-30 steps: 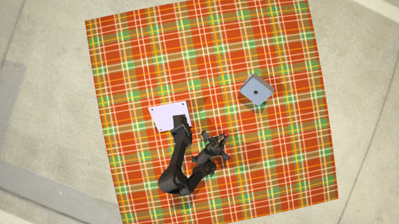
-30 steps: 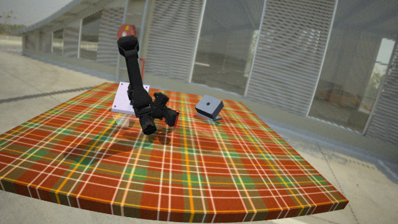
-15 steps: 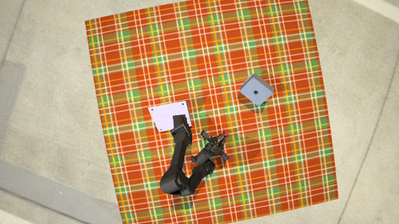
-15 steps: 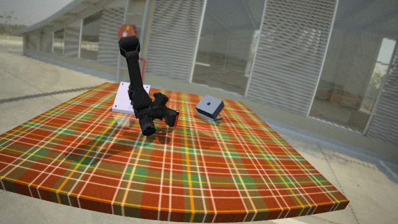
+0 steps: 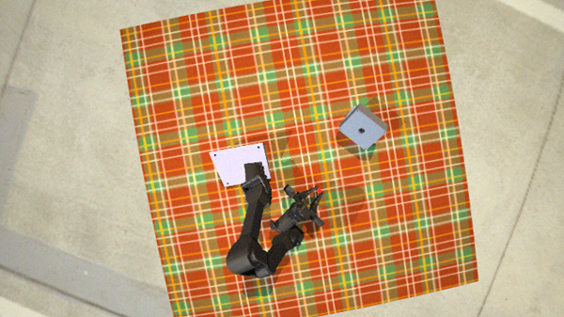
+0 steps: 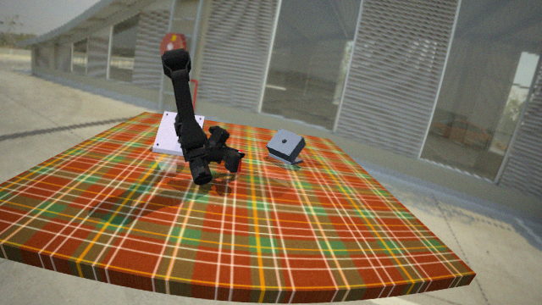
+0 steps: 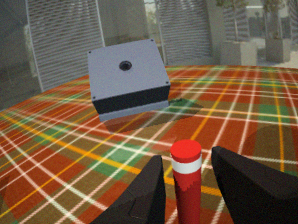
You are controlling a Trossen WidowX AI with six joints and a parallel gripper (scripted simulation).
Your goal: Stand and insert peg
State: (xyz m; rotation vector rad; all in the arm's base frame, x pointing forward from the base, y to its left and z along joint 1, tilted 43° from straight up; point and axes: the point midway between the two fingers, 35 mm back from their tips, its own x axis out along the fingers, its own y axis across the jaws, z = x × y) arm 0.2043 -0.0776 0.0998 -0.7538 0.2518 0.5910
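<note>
The red peg is upright, its white-banded end on top. Its lower end is hidden in the wrist view, so its contact with the table cannot be seen there. My gripper is open, low over the table, with a finger on each side of the peg and a narrow gap to each. The blue-grey sloped panel stands ahead, apart from the gripper. The dark hole in its face is empty.
A pale lilac plate with small dark dots at its corners is beside the arm, which partly covers it. The plaid table carries the panel, and its edges show in the top and exterior views.
</note>
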